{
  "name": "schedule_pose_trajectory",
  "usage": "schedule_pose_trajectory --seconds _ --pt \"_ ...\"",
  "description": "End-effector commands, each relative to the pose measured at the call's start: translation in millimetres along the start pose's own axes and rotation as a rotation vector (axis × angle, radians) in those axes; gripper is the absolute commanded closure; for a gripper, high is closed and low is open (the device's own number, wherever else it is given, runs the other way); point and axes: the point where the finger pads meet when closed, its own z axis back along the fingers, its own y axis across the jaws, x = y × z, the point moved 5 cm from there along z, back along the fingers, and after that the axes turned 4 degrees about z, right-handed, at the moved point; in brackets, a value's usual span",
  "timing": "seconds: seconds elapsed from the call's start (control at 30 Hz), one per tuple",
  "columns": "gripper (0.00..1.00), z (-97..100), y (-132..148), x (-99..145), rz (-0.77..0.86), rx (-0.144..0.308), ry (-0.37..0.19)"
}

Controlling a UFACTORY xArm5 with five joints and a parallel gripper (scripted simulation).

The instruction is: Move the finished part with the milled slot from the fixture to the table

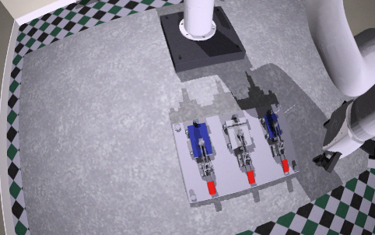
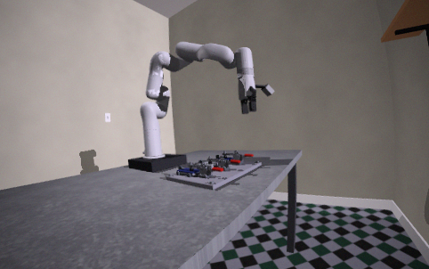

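Observation:
A pale fixture plate (image 1: 233,156) lies on the grey table and holds three parts side by side. The left part (image 1: 197,140) and the right part (image 1: 270,125) are blue blanks. The middle part (image 1: 236,132) is light grey, the finished one. Each has a toggle clamp with a red handle (image 1: 250,177) lying over it. My gripper (image 1: 326,160) is open and empty, high above the table to the right of the fixture. In the side view my gripper (image 2: 248,107) hangs well above the plate (image 2: 214,173).
The arm's dark base block (image 1: 202,39) stands behind the fixture. The table's front right edge (image 2: 249,209) runs close past the fixture, with checkered floor beyond it. Bare table top spreads to the left of the plate.

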Motion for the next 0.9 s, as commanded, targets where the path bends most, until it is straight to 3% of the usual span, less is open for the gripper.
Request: schedule_pose_trajectory --seconds 0.0,0.87 --pt "0.0 2.0 0.4 -0.6 0.0 0.003 0.004" --pt "0.0 1.9 0.9 2.5 -0.014 0.003 0.004"
